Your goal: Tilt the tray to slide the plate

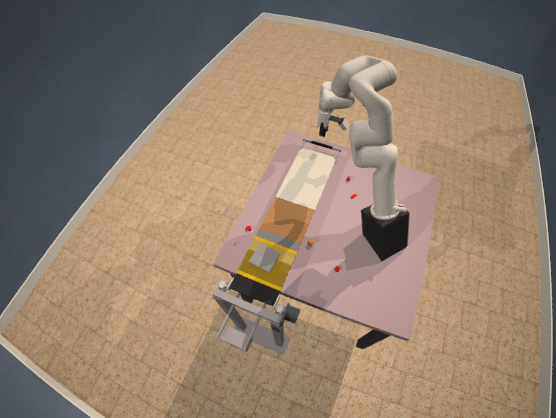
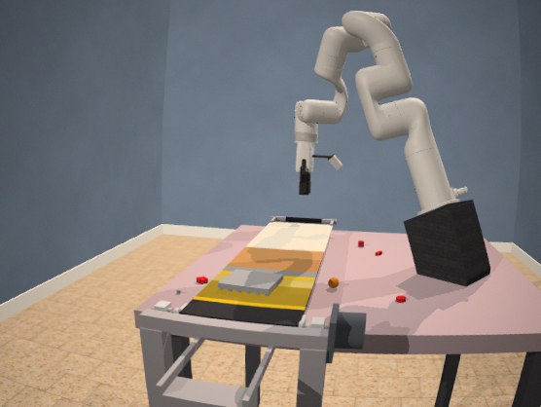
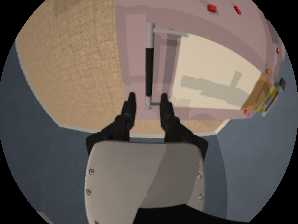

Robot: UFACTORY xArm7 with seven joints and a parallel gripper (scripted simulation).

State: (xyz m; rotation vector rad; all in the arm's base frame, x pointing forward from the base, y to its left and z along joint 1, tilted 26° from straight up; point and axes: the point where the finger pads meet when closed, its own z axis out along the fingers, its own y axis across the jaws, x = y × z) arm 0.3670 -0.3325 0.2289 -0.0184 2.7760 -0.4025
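Note:
The long tray (image 1: pixel 291 207) lies level on the pink table, its near end at the grey pivot stand (image 1: pixel 250 320). The grey steel plate (image 1: pixel 265 258) lies flat on the bed inside the yellow tinted band (image 1: pixel 263 264), between the two solid yellow lines; it also shows in the exterior view (image 2: pixel 250 281). The tray's dark handle bar (image 1: pixel 320 145) is at the far end and shows in the wrist view (image 3: pixel 156 63). My gripper (image 2: pixel 305 187) hangs well above that handle, apart from it. Its fingers stand partly apart with nothing between them.
Small red blocks (image 2: pixel 201 279) (image 2: pixel 361 243) (image 2: pixel 400 299) and an orange ball (image 2: pixel 333 282) lie on the table beside the tray. The arm's black pedestal (image 2: pixel 448 243) stands at the right. The table edge runs close behind the handle.

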